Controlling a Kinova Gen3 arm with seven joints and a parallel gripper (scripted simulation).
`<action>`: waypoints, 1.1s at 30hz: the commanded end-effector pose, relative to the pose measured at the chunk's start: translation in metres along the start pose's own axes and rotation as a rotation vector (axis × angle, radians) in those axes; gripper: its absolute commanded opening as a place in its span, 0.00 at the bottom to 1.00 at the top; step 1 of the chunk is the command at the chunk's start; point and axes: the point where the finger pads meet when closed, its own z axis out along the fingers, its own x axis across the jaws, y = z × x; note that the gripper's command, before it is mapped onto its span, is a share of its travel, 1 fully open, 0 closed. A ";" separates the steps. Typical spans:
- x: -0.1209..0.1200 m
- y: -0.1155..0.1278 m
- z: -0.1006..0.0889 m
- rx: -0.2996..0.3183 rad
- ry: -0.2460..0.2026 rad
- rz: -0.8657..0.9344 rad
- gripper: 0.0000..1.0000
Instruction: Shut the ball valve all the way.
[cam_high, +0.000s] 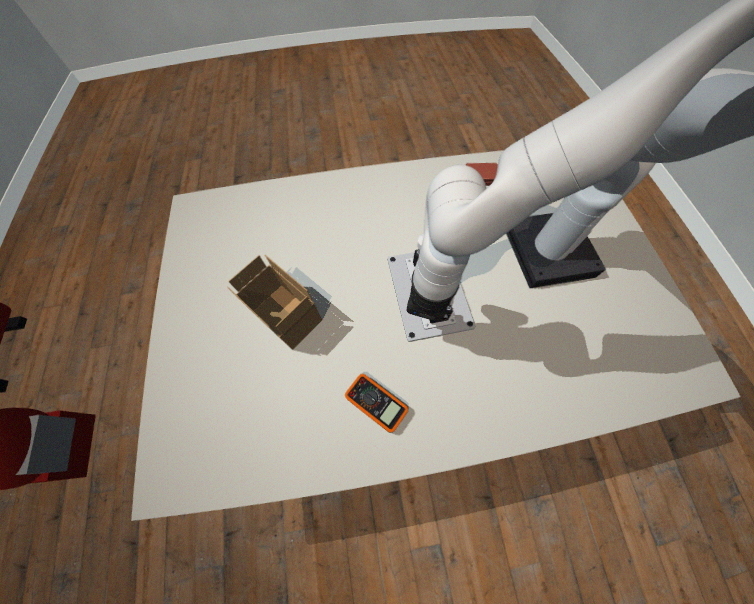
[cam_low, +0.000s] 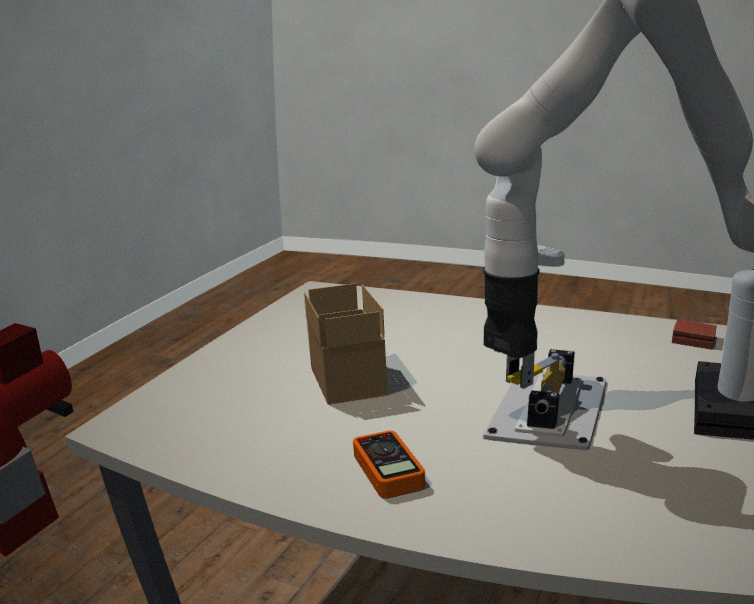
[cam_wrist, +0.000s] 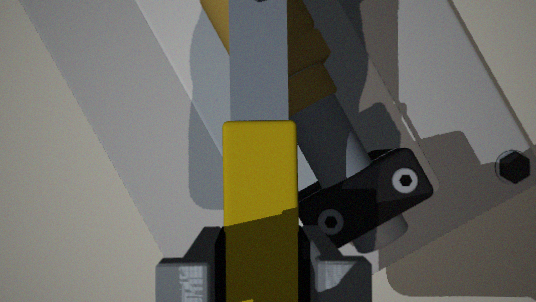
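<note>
The ball valve (cam_low: 548, 390) stands on a grey base plate (cam_low: 546, 412) near the middle of the table, with black end blocks and a brass body. Its lever has a grey arm and a yellow grip (cam_wrist: 260, 172). My gripper (cam_wrist: 261, 259) is shut on the yellow grip, pointing straight down over the plate's left side (cam_low: 519, 372). In the wrist view the lever runs at an angle to the valve's pipe and black block (cam_wrist: 367, 197). In the overhead view my arm (cam_high: 440, 276) hides the valve, and only the plate shows.
An open cardboard box (cam_low: 346, 342) stands left of the valve. An orange multimeter (cam_low: 388, 463) lies near the table's front. A small red block (cam_low: 694, 333) lies at the back right, beside my arm's black base (cam_low: 723, 402). A red machine (cam_low: 25, 427) stands off the table's left.
</note>
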 end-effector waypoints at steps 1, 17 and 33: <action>-0.002 0.000 -0.001 -0.001 -0.002 0.011 0.00; -0.009 0.000 -0.001 -0.001 -0.002 0.094 0.00; -0.017 -0.001 -0.001 -0.001 -0.002 0.186 0.00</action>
